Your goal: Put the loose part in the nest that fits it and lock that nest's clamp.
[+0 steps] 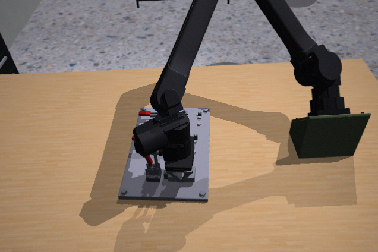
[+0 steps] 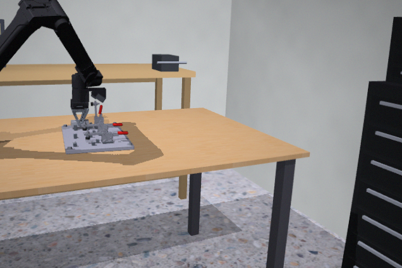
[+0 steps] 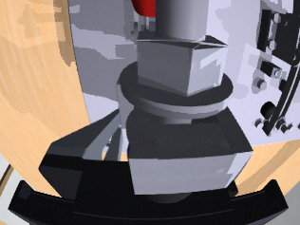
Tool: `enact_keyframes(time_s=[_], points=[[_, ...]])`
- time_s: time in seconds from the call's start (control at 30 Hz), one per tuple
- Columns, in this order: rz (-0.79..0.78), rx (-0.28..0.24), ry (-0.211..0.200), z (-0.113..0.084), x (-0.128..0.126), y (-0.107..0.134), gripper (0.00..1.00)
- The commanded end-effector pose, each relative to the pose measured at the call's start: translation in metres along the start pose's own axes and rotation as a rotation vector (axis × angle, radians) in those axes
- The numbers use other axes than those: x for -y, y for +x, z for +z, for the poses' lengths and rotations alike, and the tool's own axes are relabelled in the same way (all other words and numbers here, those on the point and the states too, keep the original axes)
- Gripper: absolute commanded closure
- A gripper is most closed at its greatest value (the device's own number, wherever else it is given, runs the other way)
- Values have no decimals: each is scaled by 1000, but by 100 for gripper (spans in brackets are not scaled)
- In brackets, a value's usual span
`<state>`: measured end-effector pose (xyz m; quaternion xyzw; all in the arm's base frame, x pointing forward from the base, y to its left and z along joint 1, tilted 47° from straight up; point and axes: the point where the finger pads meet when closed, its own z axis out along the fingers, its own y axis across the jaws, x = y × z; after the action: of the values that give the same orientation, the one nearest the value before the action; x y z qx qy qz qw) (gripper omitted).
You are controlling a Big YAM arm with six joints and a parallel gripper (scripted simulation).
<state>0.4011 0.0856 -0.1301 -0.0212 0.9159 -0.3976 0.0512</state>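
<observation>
The grey fixture plate (image 1: 183,195) (image 2: 94,150) carries three nests with clamps. My gripper (image 1: 180,176) (image 2: 79,122) points down at the near nest in the top view and is shut on the light grey part (image 1: 190,177), low over or on the pads. Contact with the pads and blocks cannot be made out. That nest's clamp is open: its bar (image 1: 156,160) (image 2: 95,112) stands upright, beside its steep red handle (image 1: 148,160) (image 2: 100,109). In the wrist view, grey clamp pieces (image 3: 182,70) fill the middle and hide the part and fingertips.
The far clamp's red handle (image 1: 144,113) lies flat. Another red handle (image 1: 133,137) is mostly hidden behind my wrist. Bolt heads (image 1: 202,194) stand at the plate's corners. A dark green block (image 1: 328,137) stands at the right under my arm's base.
</observation>
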Motion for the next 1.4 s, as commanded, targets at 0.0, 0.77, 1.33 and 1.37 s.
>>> enact_keyframes(time_s=[0.0, 0.77, 1.33, 1.37], points=[[14, 21, -12, -3, -3, -10, 100], [9, 17, -10, 0, -2, -9, 100], [7, 19, -10, 3, -1, -10, 100], [7, 20, -10, 3, -1, -10, 100]])
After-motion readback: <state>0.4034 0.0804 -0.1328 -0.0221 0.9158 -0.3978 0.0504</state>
